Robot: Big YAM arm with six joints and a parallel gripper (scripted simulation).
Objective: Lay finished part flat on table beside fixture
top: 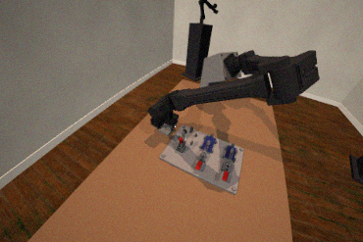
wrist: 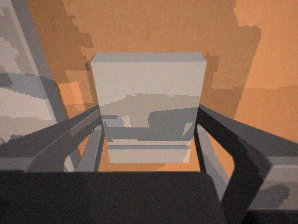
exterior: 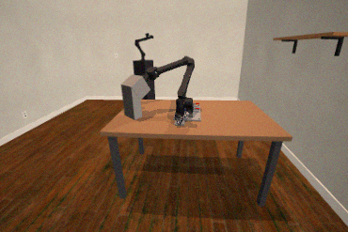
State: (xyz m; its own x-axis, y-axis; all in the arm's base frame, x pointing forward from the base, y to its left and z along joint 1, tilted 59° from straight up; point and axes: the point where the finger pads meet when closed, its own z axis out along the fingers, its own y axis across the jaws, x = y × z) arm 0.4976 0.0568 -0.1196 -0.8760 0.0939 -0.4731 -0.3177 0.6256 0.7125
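Observation:
The finished part, a grey block (top: 166, 129) (wrist: 149, 82) with a slot across it, is off the fixture. My gripper (top: 168, 124) (exterior: 180, 119) (wrist: 149, 111) is shut on its two sides. The part is low over the table (top: 113, 185) (exterior: 235, 118) (wrist: 267, 65), beside the far left edge of the fixture plate (top: 170, 155) (wrist: 25, 107); the exact gap under it cannot be told. One blue blank (top: 211, 143) sits in the middle station and another blue blank (top: 231, 152) in the right one. The left station holds no part.
The left station's red-tipped clamp (top: 181, 142) stands upright. Two red clamp handles, one in the middle (top: 199, 165) and one at the right (top: 226, 175), lie low in front of the blanks. A grey angled block (top: 216, 70) (exterior: 133, 100) stands at the arm's base.

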